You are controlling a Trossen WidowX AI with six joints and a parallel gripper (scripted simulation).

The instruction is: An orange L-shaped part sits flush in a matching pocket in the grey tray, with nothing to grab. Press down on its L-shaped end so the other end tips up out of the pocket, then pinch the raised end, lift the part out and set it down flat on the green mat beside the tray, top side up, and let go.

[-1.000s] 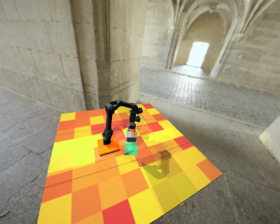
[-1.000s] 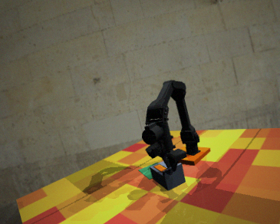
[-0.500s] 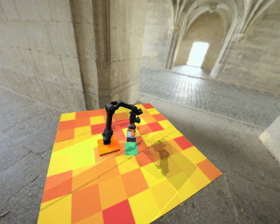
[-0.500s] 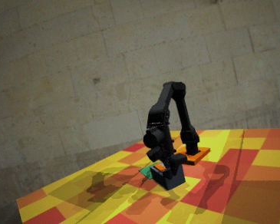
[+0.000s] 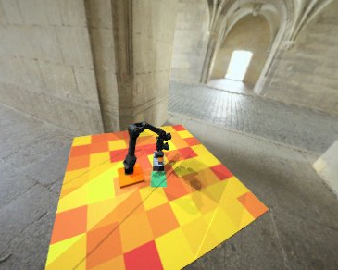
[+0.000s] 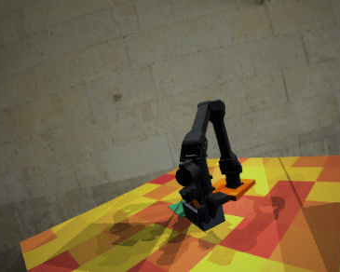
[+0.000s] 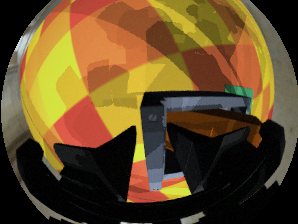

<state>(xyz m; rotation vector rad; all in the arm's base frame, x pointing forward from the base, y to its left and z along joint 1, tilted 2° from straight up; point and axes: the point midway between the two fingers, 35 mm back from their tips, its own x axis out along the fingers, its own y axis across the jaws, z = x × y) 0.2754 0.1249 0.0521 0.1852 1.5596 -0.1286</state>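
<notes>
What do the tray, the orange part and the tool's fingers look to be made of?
Tray: grey, matte, flat-shaded walls with a screw-like dot, probably plastic or painted metal. Orange L-shaped part: uniform colour, dull, sharp edges, likely rigid plastic. Tool fingers: plain black, faceted, no shine, hard plastic or coated metal; which one cannot be told.

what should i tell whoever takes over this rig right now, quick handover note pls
Gripper: part open, holding nothing, low over the grey tray, one finger against the orange L-shaped part.
Part: in the tray, one end seems tipped up in the wrist view; not lifted out.
Green mat: beside the tray, nothing placed on it.
Done: approach, press apparently under way.
Left: pinch the raised end, lift the part out, lay it flat on the mat top side up, release.
</notes>
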